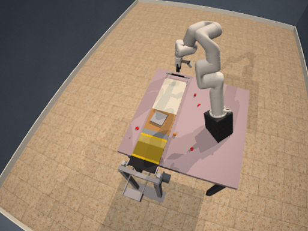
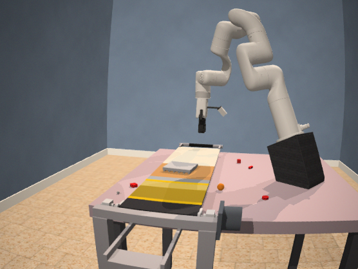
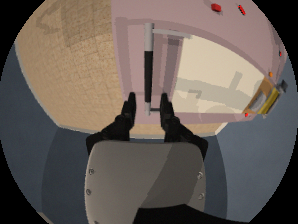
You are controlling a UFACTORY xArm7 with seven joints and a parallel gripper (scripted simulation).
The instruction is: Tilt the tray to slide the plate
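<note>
Partly spread and holding nothing, with the end effector [image 1: 178,70] [image 2: 201,131] [image 3: 148,99] pointed down above the far end of the tray [image 1: 169,92] [image 2: 193,156] [image 3: 215,75]. Seen from the wrist with two black fingers apart, one to either side of the black-gripped handle bar [image 1: 177,75] [image 2: 201,145] [image 3: 148,75], and in the exterior view well above it, touching neither bar nor tray. Pictured down the bed from there, well apart from the fingertips: the steel plate [image 1: 158,118] [image 2: 180,167] [image 3: 257,104], lying flat on the orange stretch and turned slightly askew to the bed's edges. Caught wholly outside the tinted band [image 1: 148,147] [image 2: 170,193], short of the nearer of two solid yellow lines, with a grey strip [image 1: 155,134] [image 2: 178,179] between. Shown beyond the band, at the bed's other end, with a grey stand [image 1: 139,174] [image 2: 154,219] at the edge of the pink worktop [image 1: 218,169] [image 2: 257,210] [image 3: 200,15]. Scattered on either side of the bed: small red pieces and, just beside it, an orange ball [image 1: 174,134] [image 2: 220,186] [image 3: 270,74].
</note>
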